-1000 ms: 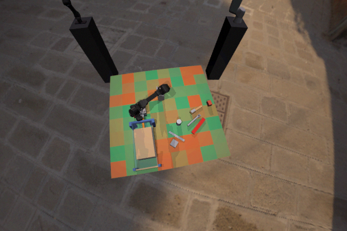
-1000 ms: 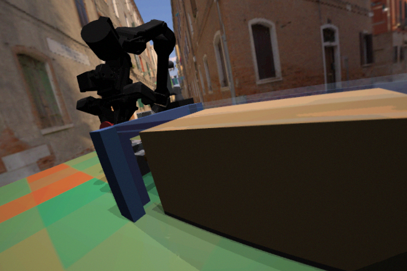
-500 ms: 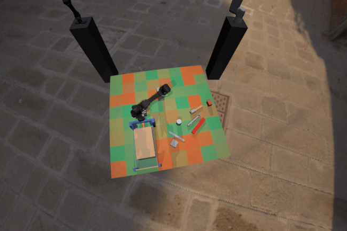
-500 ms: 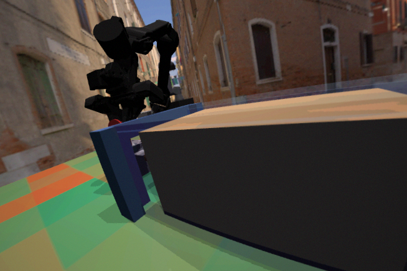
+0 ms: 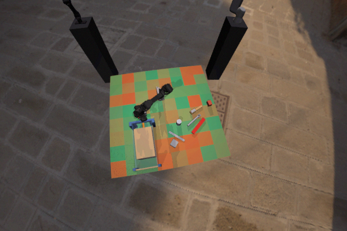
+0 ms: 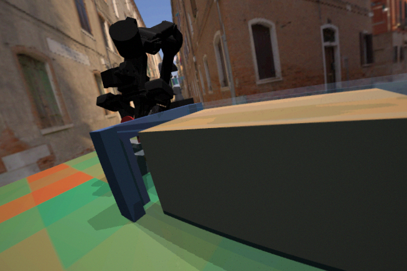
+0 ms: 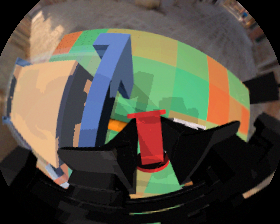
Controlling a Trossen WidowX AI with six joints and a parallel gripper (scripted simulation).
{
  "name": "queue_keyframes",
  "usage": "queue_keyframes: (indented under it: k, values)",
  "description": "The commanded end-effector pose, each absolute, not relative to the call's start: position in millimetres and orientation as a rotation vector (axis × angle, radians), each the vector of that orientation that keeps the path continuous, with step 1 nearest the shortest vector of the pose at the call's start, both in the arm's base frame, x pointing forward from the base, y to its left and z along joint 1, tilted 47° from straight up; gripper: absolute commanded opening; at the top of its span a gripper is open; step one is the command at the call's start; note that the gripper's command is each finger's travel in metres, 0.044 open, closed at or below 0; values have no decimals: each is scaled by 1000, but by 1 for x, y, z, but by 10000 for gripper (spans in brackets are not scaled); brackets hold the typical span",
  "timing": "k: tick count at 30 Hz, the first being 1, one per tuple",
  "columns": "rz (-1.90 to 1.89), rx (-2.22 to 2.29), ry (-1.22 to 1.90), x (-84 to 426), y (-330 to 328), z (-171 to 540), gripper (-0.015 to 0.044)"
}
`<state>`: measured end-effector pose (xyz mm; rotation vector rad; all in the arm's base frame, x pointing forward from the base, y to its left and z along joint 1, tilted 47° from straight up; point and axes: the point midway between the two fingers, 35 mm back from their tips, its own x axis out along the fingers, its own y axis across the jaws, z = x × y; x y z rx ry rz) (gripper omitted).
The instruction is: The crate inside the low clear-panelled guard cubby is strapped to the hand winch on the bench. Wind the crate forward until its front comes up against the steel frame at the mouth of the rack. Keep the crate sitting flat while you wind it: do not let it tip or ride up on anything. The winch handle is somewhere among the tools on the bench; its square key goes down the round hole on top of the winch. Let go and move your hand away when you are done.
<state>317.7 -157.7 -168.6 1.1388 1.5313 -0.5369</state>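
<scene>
My gripper (image 7: 145, 119) is shut on the red grip of the winch handle (image 7: 150, 147) (image 6: 127, 119), just outside the mouth of the rack. The handle's key end is hidden, and I cannot tell whether it sits in the winch. The winch is mostly hidden under the arm in the top view. An orange strap (image 5: 143, 124) (image 7: 115, 125) runs through the blue frame (image 5: 133, 122) (image 6: 109, 166) (image 7: 97, 100). The crate (image 5: 144, 142) (image 6: 258, 178) (image 7: 38, 105), with a tan top, sits flat inside the guard. A narrow gap shows between its front and the frame.
To the right of the rack are a white cylinder (image 5: 179, 121), a grey wrench-like tool (image 5: 193, 120), a red bar (image 5: 198, 125), a grey bar (image 5: 176, 135), a grey block (image 5: 174, 143), a wooden-handled tool (image 5: 198, 108) and a red cube (image 5: 209, 103).
</scene>
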Motion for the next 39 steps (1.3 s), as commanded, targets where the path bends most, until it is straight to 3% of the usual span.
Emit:
queue_keyframes:
  k: [1, 39]
  values:
    - [-520, 1159, 1552, 315, -145, -163, 0]
    - [-519, 1161, 1555, 294, -111, -125, 0]
